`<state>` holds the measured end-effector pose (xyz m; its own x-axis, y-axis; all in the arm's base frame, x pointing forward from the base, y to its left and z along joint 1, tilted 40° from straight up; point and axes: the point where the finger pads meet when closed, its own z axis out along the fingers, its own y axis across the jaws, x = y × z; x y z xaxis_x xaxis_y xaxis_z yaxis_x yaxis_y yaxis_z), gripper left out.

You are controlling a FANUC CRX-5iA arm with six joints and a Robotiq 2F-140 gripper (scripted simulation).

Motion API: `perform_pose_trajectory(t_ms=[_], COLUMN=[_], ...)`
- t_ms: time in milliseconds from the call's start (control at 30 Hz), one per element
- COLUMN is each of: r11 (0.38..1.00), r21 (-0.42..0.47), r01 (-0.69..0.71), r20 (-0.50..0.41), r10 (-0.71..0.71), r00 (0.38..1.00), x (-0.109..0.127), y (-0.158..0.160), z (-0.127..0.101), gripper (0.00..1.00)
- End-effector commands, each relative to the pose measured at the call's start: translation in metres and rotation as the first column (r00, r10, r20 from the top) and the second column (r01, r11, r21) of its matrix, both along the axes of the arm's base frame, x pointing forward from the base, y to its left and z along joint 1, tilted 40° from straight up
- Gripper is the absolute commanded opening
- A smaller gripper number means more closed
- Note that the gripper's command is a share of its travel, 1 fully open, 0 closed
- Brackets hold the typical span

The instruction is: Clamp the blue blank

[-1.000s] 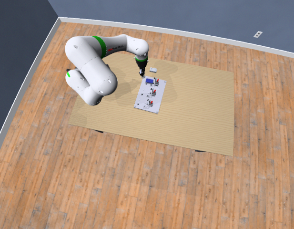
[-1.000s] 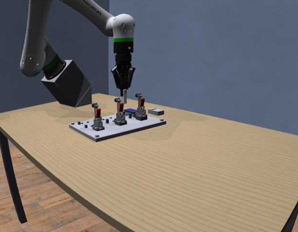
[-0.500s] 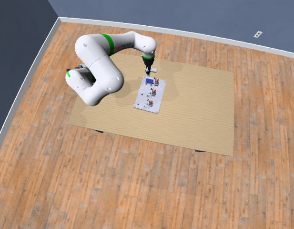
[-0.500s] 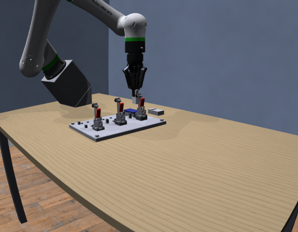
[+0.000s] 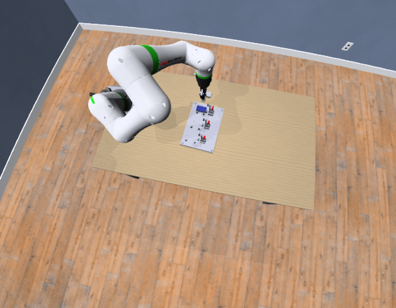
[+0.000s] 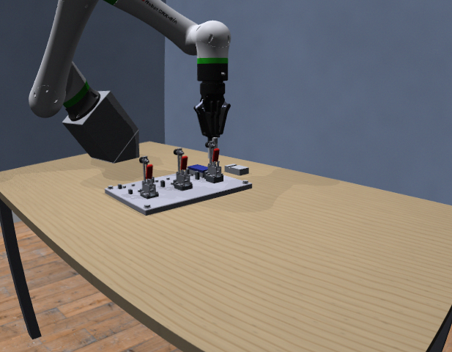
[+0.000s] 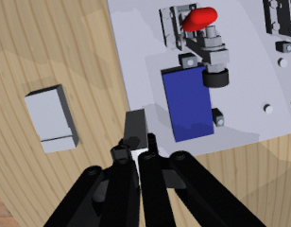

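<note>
The gripper (image 7: pixel 137 142) is squeezed shut on nothing, up above the blue block (image 7: pixel 187 102) lying by the red handle (image 7: pixel 198 18).

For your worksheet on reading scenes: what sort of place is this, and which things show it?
Probably a machining workcell: a fixture plate with red-handled toggle clamps, a blue blank in one nest, and a robot gripper above.
</note>
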<state>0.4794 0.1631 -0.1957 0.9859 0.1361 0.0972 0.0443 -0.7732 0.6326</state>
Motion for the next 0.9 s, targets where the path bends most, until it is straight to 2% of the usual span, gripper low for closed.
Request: perform_pose_trajectory(t_ms=[0,333,867], r11=[1.0,1.0,1.0], r21=[0.0,0.0,0.0], r01=[0.0,0.0,0.0], r20=[0.0,0.0,0.0], r10=[0.0,0.0,0.0], r00=[1.0,1.0,1.0], x=[0.001,0.005,0.005], y=[-0.004,-0.019,-0.02], z=[-0.006,-0.024,-0.025], gripper=[0.0,0.0,0.0])
